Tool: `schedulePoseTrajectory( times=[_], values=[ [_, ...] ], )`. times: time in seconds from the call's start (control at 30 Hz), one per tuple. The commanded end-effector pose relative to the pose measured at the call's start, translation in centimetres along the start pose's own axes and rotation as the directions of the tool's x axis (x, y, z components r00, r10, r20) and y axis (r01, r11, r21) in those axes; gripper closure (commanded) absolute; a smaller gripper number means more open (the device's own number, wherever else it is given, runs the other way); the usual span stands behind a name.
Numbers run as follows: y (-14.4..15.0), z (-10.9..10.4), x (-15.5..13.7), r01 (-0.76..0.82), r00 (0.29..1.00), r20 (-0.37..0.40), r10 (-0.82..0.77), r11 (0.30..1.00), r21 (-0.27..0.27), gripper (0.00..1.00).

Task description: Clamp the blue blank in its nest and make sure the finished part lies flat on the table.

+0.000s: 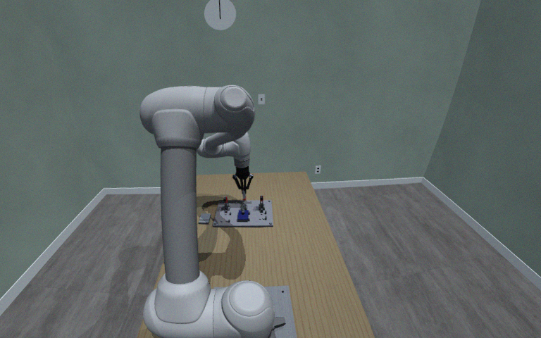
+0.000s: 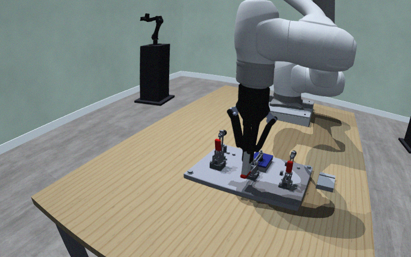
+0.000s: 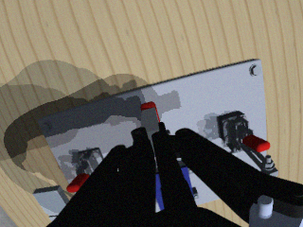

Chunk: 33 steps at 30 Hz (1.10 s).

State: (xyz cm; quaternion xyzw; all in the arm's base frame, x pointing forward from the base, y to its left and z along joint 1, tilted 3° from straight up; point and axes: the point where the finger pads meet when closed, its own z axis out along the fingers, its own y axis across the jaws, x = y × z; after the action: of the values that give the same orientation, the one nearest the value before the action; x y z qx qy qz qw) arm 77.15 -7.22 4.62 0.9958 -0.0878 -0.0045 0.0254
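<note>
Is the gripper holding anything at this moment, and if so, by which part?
Nothing is held. The gripper is fully shut, its closed fingertips down at the red handle of the middle clamp, beside the blue blank.
</note>
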Motion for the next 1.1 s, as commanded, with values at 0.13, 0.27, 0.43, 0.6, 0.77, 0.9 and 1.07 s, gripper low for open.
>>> schedulePoseTrajectory(
  times=[0.13, 0.27, 0.43, 0.6, 0.77, 0.9, 1.07],
  values=[
    [0.0, 0.1, 0.0, 0.000, 1.000, 0.001, 0.000, 1.000, 0.000, 1.00],
    [0.0, 0.2, 0.0, 0.000, 1.000, 0.001, 0.000, 1.000, 0.000, 1.00],
    [0.0, 0.2, 0.0, 0.000, 1.000, 0.001, 0.000, 1.000, 0.000, 1.00],
    [0.0, 0.2, 0.0, 0.000, 1.000, 0.001, 0.000, 1.000, 0.000, 1.00],
    [0.0, 0.1, 0.0, 0.000, 1.000, 0.001, 0.000, 1.000, 0.000, 1.00],
    [0.0, 0.0, 0.0, 0.000, 1.000, 0.001, 0.000, 1.000, 0.000, 1.00],
    [0.0, -0.9, 0.0, 0.000, 1.000, 0.001, 0.000, 1.000, 0.000, 1.00]
  ],
)
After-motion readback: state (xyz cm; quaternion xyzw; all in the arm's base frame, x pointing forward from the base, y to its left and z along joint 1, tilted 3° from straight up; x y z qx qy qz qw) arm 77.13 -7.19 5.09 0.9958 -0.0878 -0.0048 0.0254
